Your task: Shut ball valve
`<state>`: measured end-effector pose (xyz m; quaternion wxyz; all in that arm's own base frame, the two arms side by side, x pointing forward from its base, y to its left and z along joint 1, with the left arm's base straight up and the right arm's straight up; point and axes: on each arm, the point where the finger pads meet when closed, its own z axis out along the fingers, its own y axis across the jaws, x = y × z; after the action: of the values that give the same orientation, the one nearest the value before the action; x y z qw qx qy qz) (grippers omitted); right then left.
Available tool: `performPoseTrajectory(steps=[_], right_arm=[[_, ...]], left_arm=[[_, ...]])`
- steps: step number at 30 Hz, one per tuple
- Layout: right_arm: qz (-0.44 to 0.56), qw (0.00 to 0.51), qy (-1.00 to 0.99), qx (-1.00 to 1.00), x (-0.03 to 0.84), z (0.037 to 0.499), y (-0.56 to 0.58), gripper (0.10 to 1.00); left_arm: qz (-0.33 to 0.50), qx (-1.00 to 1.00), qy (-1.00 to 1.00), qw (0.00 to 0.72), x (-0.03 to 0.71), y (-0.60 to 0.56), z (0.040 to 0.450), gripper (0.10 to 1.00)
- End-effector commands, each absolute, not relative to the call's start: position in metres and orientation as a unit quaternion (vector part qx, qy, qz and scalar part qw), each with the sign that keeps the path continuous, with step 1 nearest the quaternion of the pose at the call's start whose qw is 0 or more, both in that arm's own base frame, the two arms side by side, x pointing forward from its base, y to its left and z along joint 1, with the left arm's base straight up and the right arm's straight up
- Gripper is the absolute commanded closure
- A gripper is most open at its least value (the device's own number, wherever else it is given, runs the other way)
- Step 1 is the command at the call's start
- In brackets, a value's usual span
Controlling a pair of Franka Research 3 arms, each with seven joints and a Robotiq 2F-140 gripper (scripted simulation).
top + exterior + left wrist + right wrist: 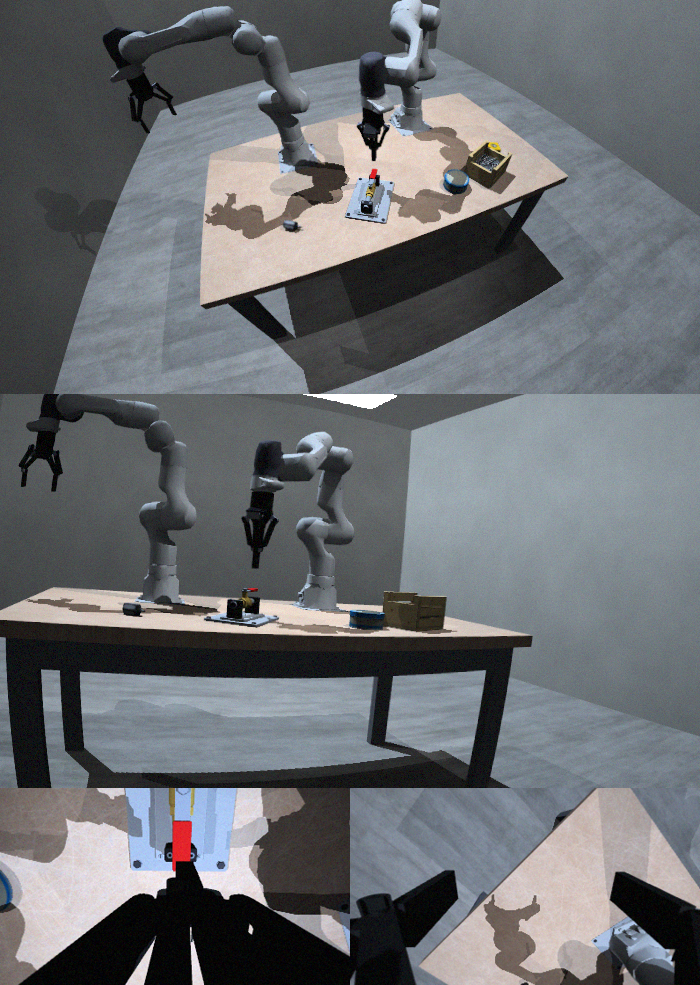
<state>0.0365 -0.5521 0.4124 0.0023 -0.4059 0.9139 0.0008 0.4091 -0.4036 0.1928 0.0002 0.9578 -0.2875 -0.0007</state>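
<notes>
Two closed fingertips on the left gripper (374, 159) (255, 567) (185, 864), pinching nothing, hang above the ball valve (370, 191) (246, 600) (182, 841); well apart from that valve, the right gripper (159, 120) (38, 488) (534, 885) is spread wide.

Seen from the top view, open air separates the closed black left gripper (374, 158) (255, 565) (184, 875) from the red flat valve lever (373, 174) (252, 590) (182, 841) beneath it. Around the valve, a hand could approach low from 6 o'clock, while the blue-rimmed round tin (456, 181) (366, 619) blocks 3 o'clock, with the yellowish wooden crate (481, 174) (415, 612) beyond, and the grey arm bases stand at 10 and 1.
</notes>
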Motion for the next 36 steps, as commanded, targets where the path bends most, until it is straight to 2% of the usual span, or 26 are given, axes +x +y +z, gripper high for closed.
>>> performPoseTrajectory(steps=[1,17,18,36], right_arm=[[0.001,0.002,0.914,-0.406,0.0366,0.4126,-0.5521,0.098],[0.001,0.002,0.914,-0.406,0.0366,0.4126,-0.5521,0.098],[0.001,0.002,0.914,-0.406,0.0366,0.4126,-0.5521,0.098],[0.001,0.002,0.914,-0.406,0.0366,0.4126,-0.5521,0.098]], left_arm=[[0.000,0.958,-0.286,0.000,0.4099,-0.4041,0.1927,0.999],[0.000,0.958,-0.286,0.000,0.4099,-0.4041,0.1927,0.999],[0.000,0.958,-0.286,0.000,0.4099,-0.4041,0.1927,0.638],[0.000,0.958,-0.286,0.000,0.4100,-0.4041,0.1919,0.638]])
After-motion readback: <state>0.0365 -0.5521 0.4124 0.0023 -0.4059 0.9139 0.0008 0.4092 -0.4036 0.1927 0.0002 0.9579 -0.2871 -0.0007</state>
